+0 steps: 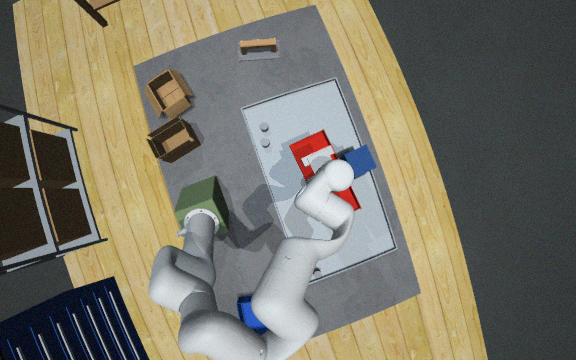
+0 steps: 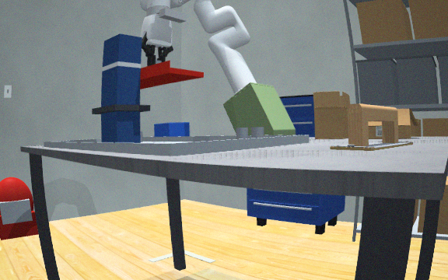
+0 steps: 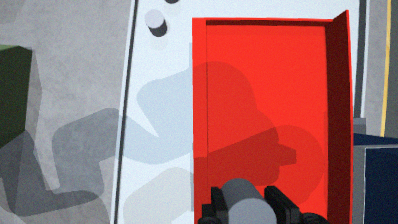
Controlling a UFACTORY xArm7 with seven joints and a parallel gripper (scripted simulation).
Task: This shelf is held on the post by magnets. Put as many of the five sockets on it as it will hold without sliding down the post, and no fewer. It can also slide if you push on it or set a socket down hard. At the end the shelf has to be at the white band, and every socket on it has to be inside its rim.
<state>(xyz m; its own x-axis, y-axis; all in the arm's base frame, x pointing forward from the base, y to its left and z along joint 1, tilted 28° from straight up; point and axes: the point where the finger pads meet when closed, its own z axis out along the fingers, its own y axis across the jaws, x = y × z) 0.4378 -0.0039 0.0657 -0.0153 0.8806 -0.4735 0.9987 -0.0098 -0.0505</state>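
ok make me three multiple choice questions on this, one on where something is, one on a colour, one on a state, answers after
1. Where is the claw relative to the shelf?
a) under it
b) above it
c) beyond the table edge

2. What colour is the post?
a) green
b) yellow
c) blue, with a white band

3. How is the claw?
a) shut on a socket
b) open
c) shut on nothing

Right: 1 b, as the exterior view shows its fingers over the red shelf; 2 c, as the exterior view shows a blue post crossed by a white band; 3 a, as the wrist view shows a grey socket between the fingers.
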